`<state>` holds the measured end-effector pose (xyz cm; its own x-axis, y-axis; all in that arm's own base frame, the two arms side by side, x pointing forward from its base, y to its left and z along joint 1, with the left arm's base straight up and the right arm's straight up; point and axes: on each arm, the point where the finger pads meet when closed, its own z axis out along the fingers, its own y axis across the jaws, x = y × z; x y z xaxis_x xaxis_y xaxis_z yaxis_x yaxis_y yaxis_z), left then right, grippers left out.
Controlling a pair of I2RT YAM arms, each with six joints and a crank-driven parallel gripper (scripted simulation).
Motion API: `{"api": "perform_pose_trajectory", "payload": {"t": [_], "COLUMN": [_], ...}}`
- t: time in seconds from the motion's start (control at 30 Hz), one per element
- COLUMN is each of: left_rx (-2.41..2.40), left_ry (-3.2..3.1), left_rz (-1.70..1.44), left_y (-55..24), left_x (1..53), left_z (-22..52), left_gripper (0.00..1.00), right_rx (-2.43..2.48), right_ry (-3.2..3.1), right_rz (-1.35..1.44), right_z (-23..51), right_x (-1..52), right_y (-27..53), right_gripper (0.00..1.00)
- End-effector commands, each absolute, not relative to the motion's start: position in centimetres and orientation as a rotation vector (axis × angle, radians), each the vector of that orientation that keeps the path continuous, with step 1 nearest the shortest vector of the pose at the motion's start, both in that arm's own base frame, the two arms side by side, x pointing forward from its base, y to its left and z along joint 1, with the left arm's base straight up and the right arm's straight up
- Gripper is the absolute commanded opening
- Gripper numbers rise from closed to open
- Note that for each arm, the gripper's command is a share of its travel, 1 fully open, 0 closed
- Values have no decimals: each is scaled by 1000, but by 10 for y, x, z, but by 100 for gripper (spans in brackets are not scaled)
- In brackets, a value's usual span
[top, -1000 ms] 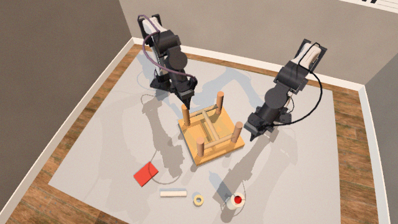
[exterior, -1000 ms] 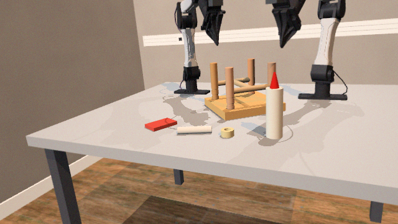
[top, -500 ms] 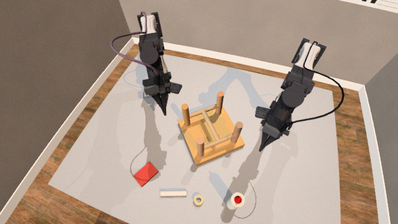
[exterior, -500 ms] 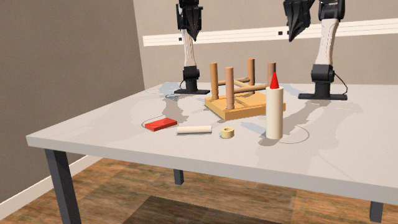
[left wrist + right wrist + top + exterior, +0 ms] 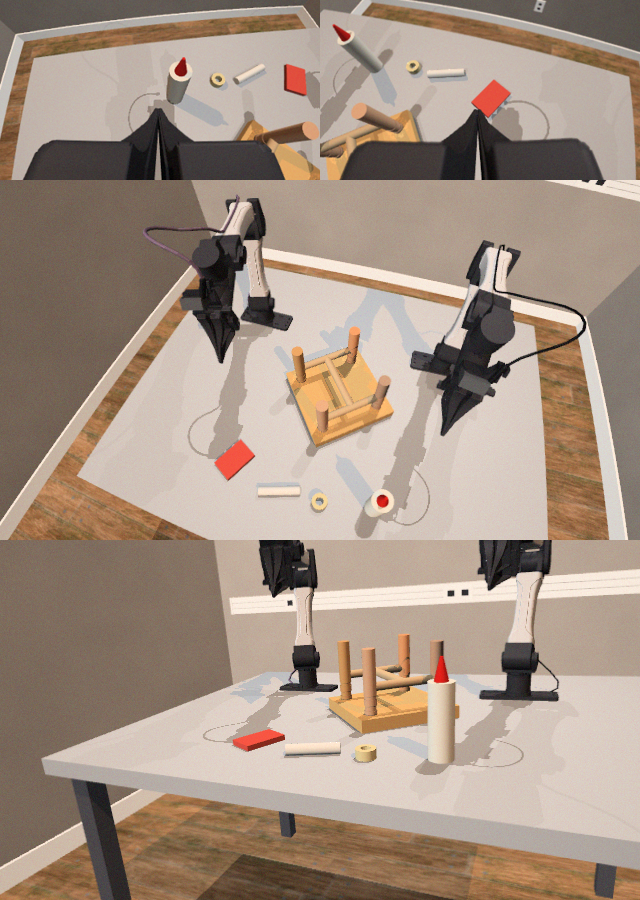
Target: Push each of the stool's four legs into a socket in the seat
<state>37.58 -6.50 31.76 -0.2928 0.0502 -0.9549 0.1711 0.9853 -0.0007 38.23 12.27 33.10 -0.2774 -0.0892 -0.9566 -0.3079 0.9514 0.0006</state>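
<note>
The orange wooden seat (image 5: 362, 380) (image 5: 395, 724) (image 5: 291, 161) (image 5: 413, 128) lies upside down on the table. Four legs stand upright at its corners: the near-left leg (image 5: 322, 417) (image 5: 369, 680), far-left leg (image 5: 298, 365) (image 5: 345, 665), far-right leg (image 5: 353, 345) (image 5: 404, 655) and near-right leg (image 5: 381, 394) (image 5: 436, 652). Their tops look about level; small gaps at the seat cannot be ruled out. My left gripper (image 5: 443, 433) (image 5: 490, 588) (image 5: 158, 111) is shut and empty, raised on the picture-right side of the stool. My right gripper (image 5: 221, 361) (image 5: 274, 596) (image 5: 477, 112) is shut and empty, raised on the picture-left side.
A white bottle (image 5: 372, 507) (image 5: 441, 722) with a red tip stands in front of the stool. A yellow ring (image 5: 313, 502) (image 5: 365, 756), white cylinder (image 5: 278, 491) (image 5: 312, 748) and red block (image 5: 234, 460) (image 5: 259, 740) lie nearby. Rails join the legs.
</note>
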Motion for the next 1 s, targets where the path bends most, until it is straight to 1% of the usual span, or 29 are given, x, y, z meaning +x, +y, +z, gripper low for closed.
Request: {"api": "perform_pose_trajectory", "payload": {"t": [0.0,0.4,0.5,0.57,0.73,0.77,0.97], "left_rx": [127,20,18,15,7,-11,-16], "left_ry": [1738,1527,1540,1497,1513,1494,1516], "left_rz": [-99,-14,-14,-4,4,18,22], "left_y": [-53,-7,-7,-2,1,6,7], "left_x": [382,383,390,380,380,376,383], "left_z": [341,374,367,378,375,384,377], "left_gripper": [0,0,0,0,0,0,0], "right_rx": [-230,-22,-31,-11,0,12,28], "right_ry": [1741,1535,1546,1512,1520,1503,1505], "right_rz": [210,41,45,28,17,5,-10], "right_z": [350,375,368,375,374,382,383], "right_x": [388,385,390,382,380,376,377], "right_y": [106,16,16,6,1,-2,-7], "right_gripper": [0,0,0,0,0,0,0]}}
